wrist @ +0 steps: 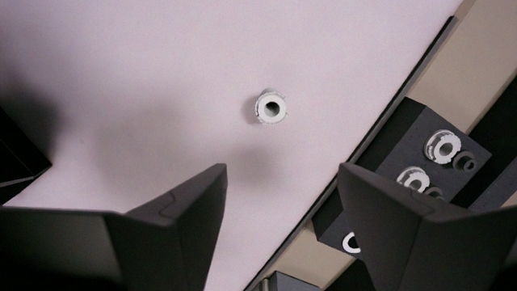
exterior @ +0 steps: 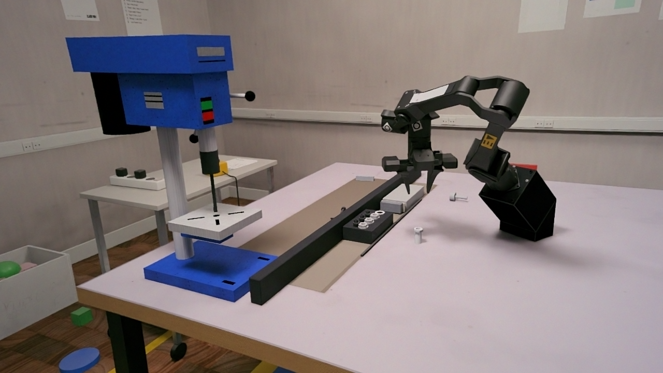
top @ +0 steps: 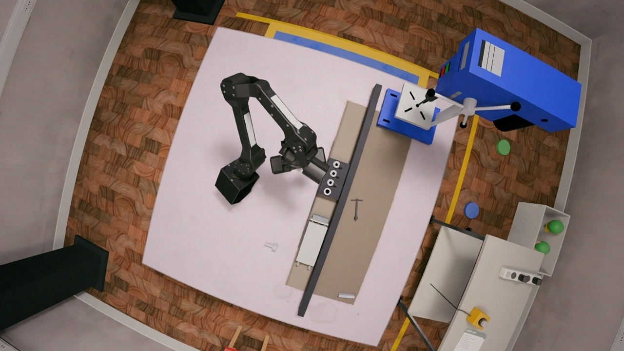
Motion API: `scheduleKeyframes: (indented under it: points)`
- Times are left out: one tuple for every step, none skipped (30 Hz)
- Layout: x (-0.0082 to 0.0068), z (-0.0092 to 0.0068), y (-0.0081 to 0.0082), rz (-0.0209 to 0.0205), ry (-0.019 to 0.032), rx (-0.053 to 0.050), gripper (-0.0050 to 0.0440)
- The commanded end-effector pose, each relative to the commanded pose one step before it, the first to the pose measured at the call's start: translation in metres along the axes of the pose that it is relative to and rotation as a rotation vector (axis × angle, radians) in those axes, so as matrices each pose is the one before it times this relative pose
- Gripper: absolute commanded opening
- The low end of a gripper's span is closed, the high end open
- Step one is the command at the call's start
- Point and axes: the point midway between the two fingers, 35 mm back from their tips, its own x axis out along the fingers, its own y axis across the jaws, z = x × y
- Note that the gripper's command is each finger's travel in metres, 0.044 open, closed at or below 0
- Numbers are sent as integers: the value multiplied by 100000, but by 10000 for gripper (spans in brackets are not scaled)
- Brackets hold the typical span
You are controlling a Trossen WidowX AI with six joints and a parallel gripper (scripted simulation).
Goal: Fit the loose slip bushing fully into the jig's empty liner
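Note:
The loose slip bushing (exterior: 417, 234) is a small white flanged sleeve standing upright on the table beside the jig; it shows bore-up in the wrist view (wrist: 271, 107). The jig's black sliding plate (top: 333, 179) (exterior: 369, 225) (wrist: 428, 162) lies against the long black fence (exterior: 324, 241). It carries three white-headed bushings, and the empty liner (top: 327, 191) (wrist: 350, 242) is at the end nearest the pusher, half hidden by my finger in the wrist view. The grey pusher block (top: 312, 240) (exterior: 401, 198) lies behind the plate. My gripper (exterior: 418, 187) (wrist: 283, 173) is open and empty, high above the table, short of the bushing.
A blue drill press (exterior: 153, 92) stands at the fence's far end. A second small white pin (top: 271, 246) (exterior: 458, 197) lies on its side near the arm's base. A T-shaped tool (top: 356, 208) and a small grey bar (top: 345, 295) lie on the tan mat beyond the fence.

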Motion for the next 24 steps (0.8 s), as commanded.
scheduleKeyframes:
  points:
    - [8, -12, -10, -963, -1710, -374, 233]
    - [0, 0, 0, 0, 0, 0, 233]
    - [223, -37, 228, 345, -860, 1906, 257]
    - [171, 24, -21, 201, -160, 3468, 281]
    - [228, -61, 52, 518, 277, 4994, 305]
    - [290, -102, 44, 424, 461, 7087, 329]
    - [0, 0, 0, 0, 0, 0, 329]
    - [0, 0, 0, 0, 0, 0, 329]
    - [191, 51, -61, -668, 622, 6751, 353]
    - [312, -43, -8, 105, 97, 3734, 377]
    - [187, -22, -6, 50, 54, 2789, 401]
    - [129, -13, -4, 28, 35, 3208, 425]
    - [130, -12, -5, 24, 33, 3228, 440]
    - [130, -10, -5, 19, 31, 3265, 440]
    - [131, -9, -5, 13, 27, 3247, 440]
    - [131, -7, -5, 9, 23, 3278, 440]
    - [131, -6, -5, 4, 19, 3309, 440]
    - [132, -4, -5, 1, 15, 3240, 440]
    - [130, -3, -5, -3, 11, 3267, 440]
    - [130, -1, -4, -6, 7, 3263, 440]
    - [130, 0, -4, -9, 3, 3262, 440]
    - [130, 1, -3, -11, -1, 3273, 440]
    - [130, 3, -2, -13, -6, 3306, 440]
    - [0, 0, 0, 0, 0, 0, 440]
